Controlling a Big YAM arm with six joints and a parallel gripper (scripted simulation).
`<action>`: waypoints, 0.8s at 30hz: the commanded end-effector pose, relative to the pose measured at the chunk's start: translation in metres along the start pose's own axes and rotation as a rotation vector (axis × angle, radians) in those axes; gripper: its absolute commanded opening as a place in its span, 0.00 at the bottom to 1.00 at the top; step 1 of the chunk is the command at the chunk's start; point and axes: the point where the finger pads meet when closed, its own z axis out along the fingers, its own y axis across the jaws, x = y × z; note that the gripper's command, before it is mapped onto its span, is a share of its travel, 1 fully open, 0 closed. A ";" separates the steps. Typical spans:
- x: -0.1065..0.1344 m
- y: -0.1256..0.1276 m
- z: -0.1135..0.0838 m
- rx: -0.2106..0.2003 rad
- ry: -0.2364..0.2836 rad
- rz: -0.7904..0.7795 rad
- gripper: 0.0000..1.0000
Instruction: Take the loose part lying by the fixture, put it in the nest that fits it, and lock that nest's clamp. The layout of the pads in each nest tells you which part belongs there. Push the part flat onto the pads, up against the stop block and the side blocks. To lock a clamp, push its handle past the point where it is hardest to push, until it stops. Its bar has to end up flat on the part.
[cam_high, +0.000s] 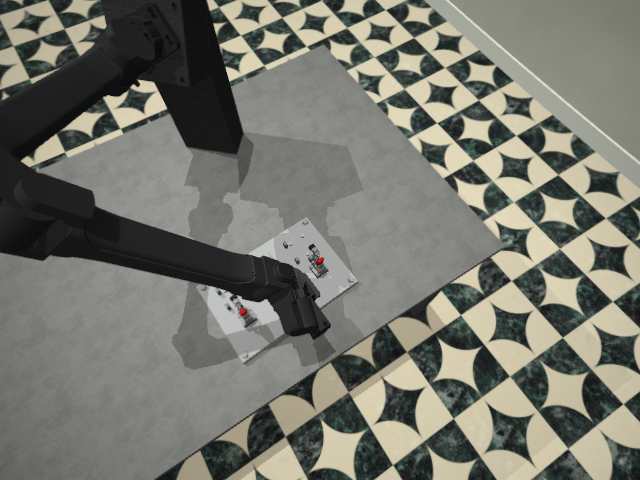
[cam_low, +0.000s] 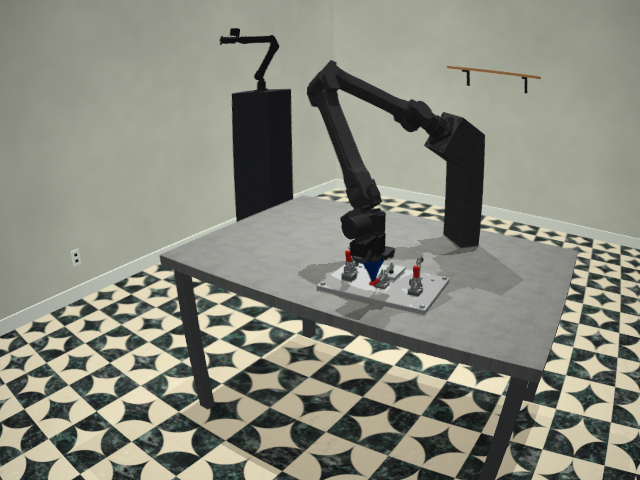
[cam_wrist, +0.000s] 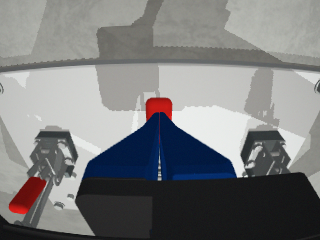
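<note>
My gripper (cam_low: 372, 279) (cam_wrist: 159, 120) is shut, with nothing seen between its blue fingers. Its tips are at the red handle (cam_low: 374, 282) (cam_wrist: 159, 106) of the middle clamp (cam_low: 382, 280), touching or very close to it. This handle lies low. The clamp's bar leans down toward a pale flat block (cam_low: 398, 271) behind it, which looks like the part. I cannot tell whether the bar lies flat on it or whether the block touches its stops. The nest pads are hidden by the gripper in the wrist view, and the arm hides the middle clamp in the top view.
The fixture plate (cam_high: 336, 281) (cam_low: 336, 285) (cam_wrist: 200, 90) lies on the grey table (cam_high: 413, 227) (cam_low: 248, 248). A left clamp (cam_high: 249, 318) (cam_low: 349, 271) and a right clamp (cam_high: 316, 268) (cam_low: 415, 285) flank the gripper, with raised red handles. Small blocks and corner screws stand on the plate.
</note>
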 end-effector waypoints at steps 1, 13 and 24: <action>-0.001 -0.005 0.014 0.010 0.001 0.010 0.00; -0.001 -0.005 0.014 0.009 0.001 0.009 0.00; -0.001 -0.005 0.016 0.009 0.001 0.010 0.00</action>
